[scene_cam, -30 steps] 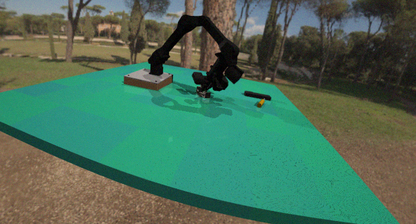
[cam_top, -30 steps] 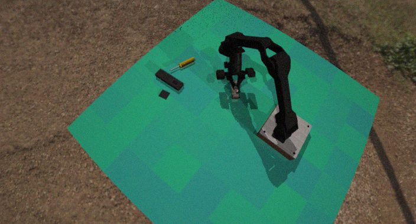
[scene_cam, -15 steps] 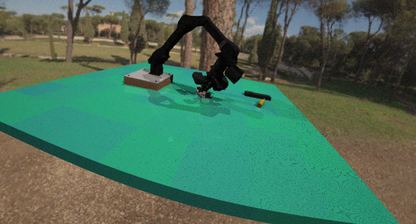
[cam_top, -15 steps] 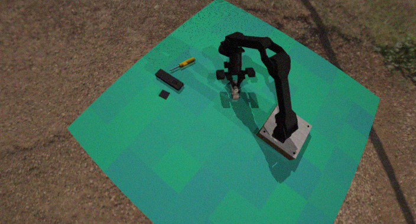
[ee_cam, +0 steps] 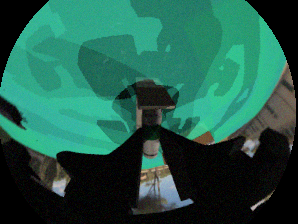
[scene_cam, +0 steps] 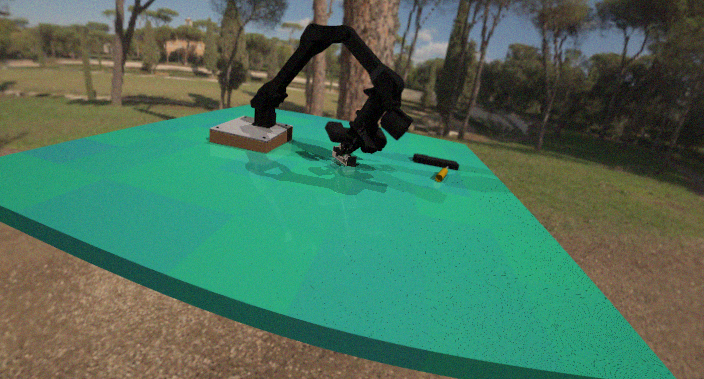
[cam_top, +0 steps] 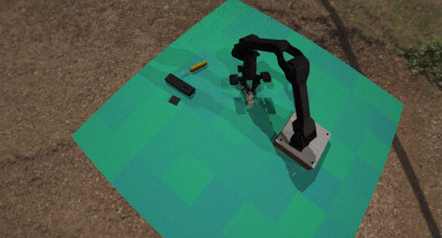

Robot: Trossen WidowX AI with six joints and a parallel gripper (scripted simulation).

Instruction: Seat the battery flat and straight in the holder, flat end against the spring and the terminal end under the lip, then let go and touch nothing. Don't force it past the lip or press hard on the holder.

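Observation:
The battery (ee_cam: pixel 151 148) is a pale cylinder with a dark band in the wrist view. My gripper (cam_top: pixel 250 90) (ee_cam: pixel 150 130) is shut on it, with the black fingertips across its middle. The small holder (cam_top: pixel 250 103) (scene_cam: pixel 341 157) (ee_cam: pixel 156 97) is at the fingertips, low over the table; its end shows as a dark plate with pale edges in the wrist view. The battery's far end reaches up to that plate. The fingers hide much of the holder. The spring, the lip, whether the battery lies flat, and whether the holder touches the table cannot be made out.
A long black box (cam_top: pixel 179 84) (scene_cam: pixel 435 161) lies away from the arm, with a yellow-handled screwdriver (cam_top: pixel 198 66) (scene_cam: pixel 441 174) beside it. A thin dark square (cam_top: pixel 174 100) lies near the box. The arm's base plate (cam_top: pixel 321 140) (scene_cam: pixel 235 138) stands on the green table (cam_top: pixel 188 178) (scene_cam: pixel 240 263).

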